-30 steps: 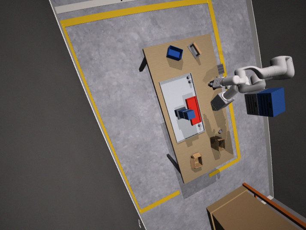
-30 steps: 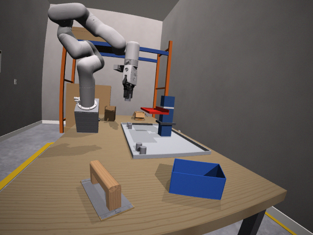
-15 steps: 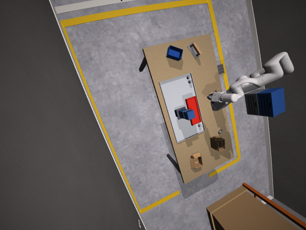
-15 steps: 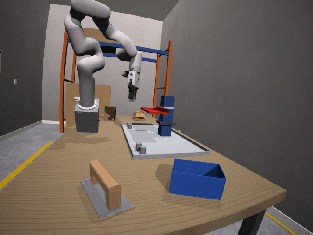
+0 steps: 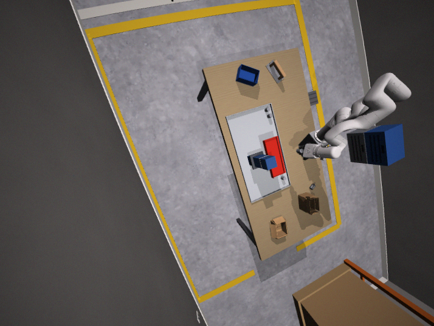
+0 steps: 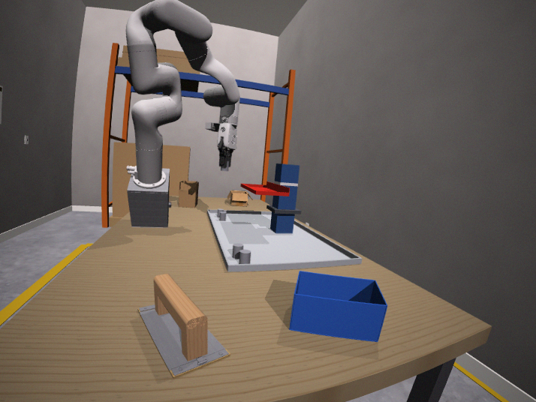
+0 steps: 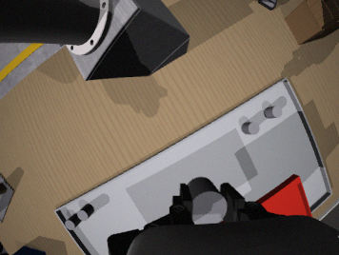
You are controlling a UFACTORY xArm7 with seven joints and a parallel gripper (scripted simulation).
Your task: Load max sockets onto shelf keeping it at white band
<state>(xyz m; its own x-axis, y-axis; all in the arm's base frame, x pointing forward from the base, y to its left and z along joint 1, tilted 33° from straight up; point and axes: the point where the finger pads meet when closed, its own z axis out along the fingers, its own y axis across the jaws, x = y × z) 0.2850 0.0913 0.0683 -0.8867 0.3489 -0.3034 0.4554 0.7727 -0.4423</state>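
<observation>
The red shelf (image 6: 263,187) sits on the blue post (image 6: 283,199) at the level of the white band (image 6: 287,184); I see no socket on it. It also shows from above in the top view (image 5: 274,156) and in the wrist view (image 7: 288,199). My gripper (image 6: 224,166) hangs high above the table, beside the shelf on the robot-base side, and is shut on a grey socket (image 7: 204,197). Two sockets (image 6: 241,253) stand at the near end of the grey tray (image 6: 277,242). Two more sockets (image 6: 221,214) stand at its far end.
A blue bin (image 6: 337,309) and a wooden handle on a metal plate (image 6: 179,319) are at the table's near end. Two cardboard boxes (image 6: 188,193) (image 6: 239,197) stand at the far end. A small dark object (image 5: 312,185) lies on the table near the robot base (image 6: 148,203).
</observation>
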